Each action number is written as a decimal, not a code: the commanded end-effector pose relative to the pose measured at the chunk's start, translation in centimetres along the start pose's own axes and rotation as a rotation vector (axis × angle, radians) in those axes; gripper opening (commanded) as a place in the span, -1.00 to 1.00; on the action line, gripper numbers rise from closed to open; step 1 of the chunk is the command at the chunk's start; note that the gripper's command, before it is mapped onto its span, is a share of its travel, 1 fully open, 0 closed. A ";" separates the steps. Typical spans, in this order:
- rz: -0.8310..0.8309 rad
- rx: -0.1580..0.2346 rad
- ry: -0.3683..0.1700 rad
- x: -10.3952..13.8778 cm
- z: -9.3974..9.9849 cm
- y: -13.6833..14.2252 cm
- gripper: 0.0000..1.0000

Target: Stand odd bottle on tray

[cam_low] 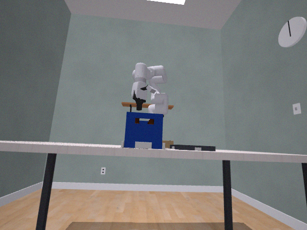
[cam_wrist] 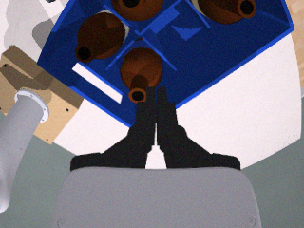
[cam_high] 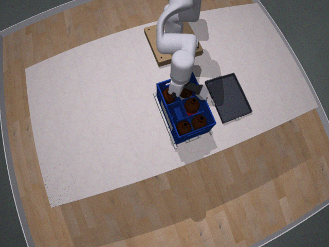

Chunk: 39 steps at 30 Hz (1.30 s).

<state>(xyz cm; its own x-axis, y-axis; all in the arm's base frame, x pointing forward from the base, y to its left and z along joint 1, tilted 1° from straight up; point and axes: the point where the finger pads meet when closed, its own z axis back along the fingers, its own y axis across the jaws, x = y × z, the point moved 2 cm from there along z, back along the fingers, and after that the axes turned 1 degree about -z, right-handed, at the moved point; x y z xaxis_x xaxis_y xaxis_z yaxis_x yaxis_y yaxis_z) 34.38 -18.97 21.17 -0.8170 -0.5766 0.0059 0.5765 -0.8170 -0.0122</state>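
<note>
The blue crate is sitting near the middle of the table, slightly toward the right edge, its dividers walling off six narrow cells. Brown bottles are filling five of them, leaving one cell on the crate's left side open from above. The jaws are pressing shut with nothing between them, hanging just beside the mouth of the far-left bottle. The dark tray is lying just beside the crate toward the right edge, its surface offering unobstructed room.
</note>
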 end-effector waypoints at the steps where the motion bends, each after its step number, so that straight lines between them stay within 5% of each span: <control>1: 0.002 0.013 0.006 2.4 0.2 -1.0 -1.00; 3: 0.002 0.013 0.006 4.3 -0.2 -2.1 -1.00; 10: 0.002 0.013 0.006 4.6 -0.3 -2.3 -1.00; 11: 0.002 0.013 0.006 4.6 -0.3 -2.3 0.30; 39: 0.002 0.013 0.006 4.6 -0.3 -2.3 0.30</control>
<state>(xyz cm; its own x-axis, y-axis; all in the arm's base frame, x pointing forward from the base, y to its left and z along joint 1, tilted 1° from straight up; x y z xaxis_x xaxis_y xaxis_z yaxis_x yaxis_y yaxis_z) 29.26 -19.68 20.84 -0.8158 -0.5783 0.0009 0.5783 -0.8158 -0.0024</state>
